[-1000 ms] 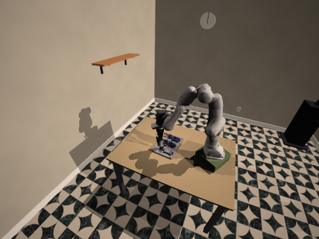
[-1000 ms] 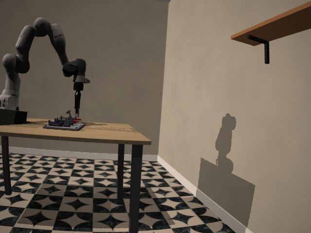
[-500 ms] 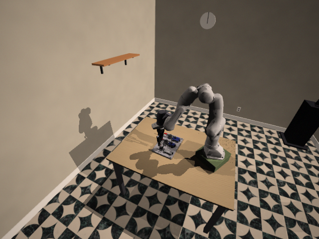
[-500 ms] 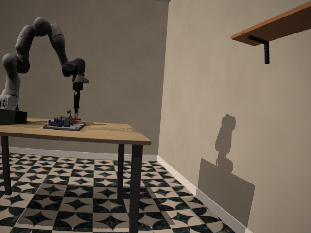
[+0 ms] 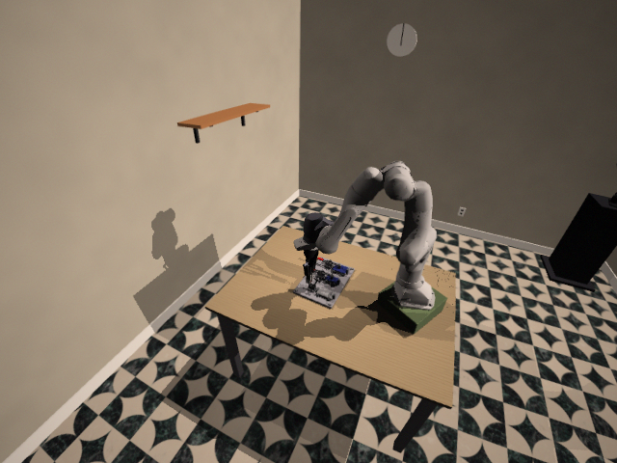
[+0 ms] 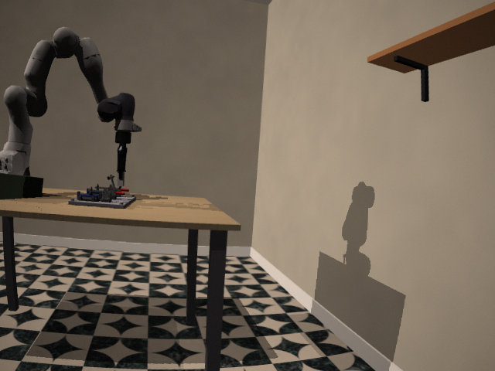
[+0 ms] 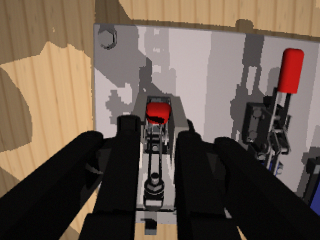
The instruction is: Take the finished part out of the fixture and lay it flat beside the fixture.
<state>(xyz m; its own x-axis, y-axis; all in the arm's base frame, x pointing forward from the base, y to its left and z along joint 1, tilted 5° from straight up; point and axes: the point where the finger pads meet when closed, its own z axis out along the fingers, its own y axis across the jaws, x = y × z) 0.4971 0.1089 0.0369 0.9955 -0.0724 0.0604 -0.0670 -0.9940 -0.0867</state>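
A grey fixture plate (image 5: 324, 284) lies on the wooden table; it also shows in the exterior view (image 6: 101, 198) and in the wrist view (image 7: 200, 87). My gripper (image 7: 157, 111) points straight down over the plate's left station and is shut on the red-tipped lever of a toggle clamp (image 7: 158, 112). The gripper also shows in the top view (image 5: 311, 283) and the exterior view (image 6: 120, 179). A second clamp with a red handle (image 7: 291, 70) stands to the right. A blue blank (image 7: 312, 188) shows at the right edge, and the blanks show in the top view (image 5: 339, 269). I cannot make out the slotted part; my fingers cover that station.
My arm's base stands on a green block (image 5: 413, 304) on the table, right of the fixture. The table's left edge (image 5: 233, 279) is a short way beyond the plate. A wall shelf (image 5: 223, 115) hangs well above.
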